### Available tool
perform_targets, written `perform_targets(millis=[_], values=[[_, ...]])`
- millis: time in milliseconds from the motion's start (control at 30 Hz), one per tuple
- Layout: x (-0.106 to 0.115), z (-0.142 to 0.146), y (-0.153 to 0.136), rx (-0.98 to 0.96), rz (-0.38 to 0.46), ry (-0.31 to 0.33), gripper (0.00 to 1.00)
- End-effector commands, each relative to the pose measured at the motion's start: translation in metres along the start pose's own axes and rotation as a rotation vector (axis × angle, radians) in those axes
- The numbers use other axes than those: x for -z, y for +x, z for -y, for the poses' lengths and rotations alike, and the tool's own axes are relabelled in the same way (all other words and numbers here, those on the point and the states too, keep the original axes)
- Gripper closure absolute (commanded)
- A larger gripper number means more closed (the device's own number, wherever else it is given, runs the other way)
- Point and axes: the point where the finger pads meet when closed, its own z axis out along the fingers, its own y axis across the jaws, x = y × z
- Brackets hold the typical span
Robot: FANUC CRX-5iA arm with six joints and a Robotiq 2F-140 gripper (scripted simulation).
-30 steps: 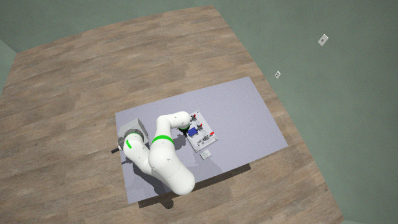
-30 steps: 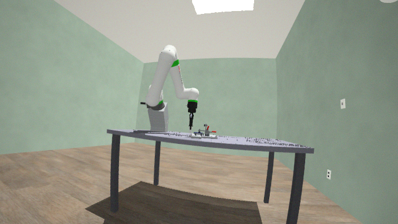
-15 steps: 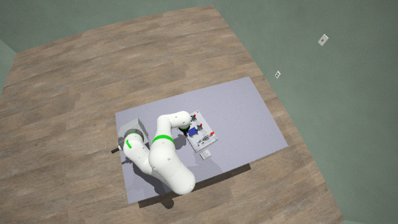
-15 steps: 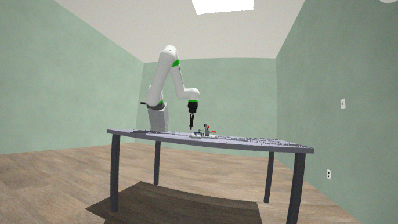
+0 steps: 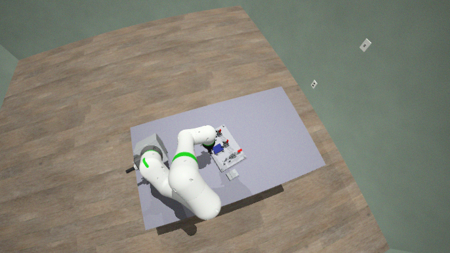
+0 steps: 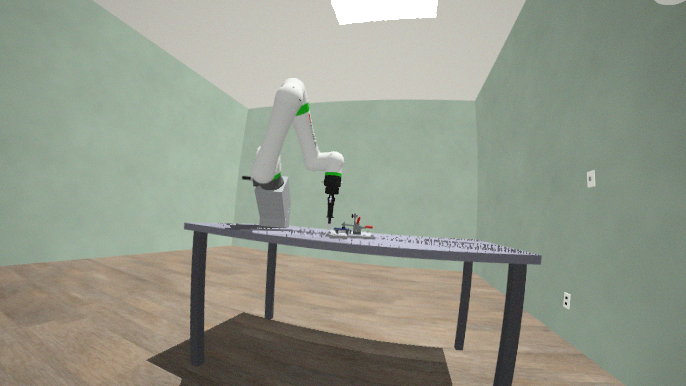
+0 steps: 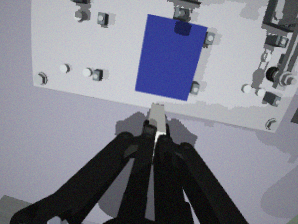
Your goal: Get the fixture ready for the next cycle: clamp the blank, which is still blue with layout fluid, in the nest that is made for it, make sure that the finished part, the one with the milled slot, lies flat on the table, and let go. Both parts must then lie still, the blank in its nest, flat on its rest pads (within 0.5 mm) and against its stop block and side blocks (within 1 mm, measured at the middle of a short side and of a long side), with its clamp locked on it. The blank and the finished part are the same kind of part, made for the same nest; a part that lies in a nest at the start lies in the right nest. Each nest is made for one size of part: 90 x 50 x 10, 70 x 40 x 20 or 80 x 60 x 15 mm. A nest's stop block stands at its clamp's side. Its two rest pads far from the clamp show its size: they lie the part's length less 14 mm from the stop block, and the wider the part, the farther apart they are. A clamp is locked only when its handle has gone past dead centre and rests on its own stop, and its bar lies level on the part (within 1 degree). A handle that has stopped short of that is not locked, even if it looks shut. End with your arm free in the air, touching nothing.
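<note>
The blue blank [image 5: 218,149] [image 7: 170,56] lies in the middle nest of the white fixture plate [image 5: 229,164] [image 7: 120,36]. I cannot tell whether the clamp is locked. The grey finished part [image 5: 232,174] lies flat on the table just off the plate's near edge. My gripper [image 7: 155,114] [image 6: 329,218] is shut and empty. It points straight down, above the plate's edge, just short of the blank's free short end.
Two more nests with clamps [image 7: 276,36] flank the blank on the plate. Red clamp handles [image 5: 239,150] [image 6: 367,227] stick out on the plate's far side. The robot base [image 5: 151,144] stands at the grey table's [image 5: 279,131] left.
</note>
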Motion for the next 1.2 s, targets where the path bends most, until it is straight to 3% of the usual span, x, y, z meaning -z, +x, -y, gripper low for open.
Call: perform_targets(millis=[0,1167], values=[[0.0001,0.0001,0.0017,0.000,0.000,0.000,1.00],[0.0001,0.0001,0.0090,0.000,0.000,0.000,1.00]])
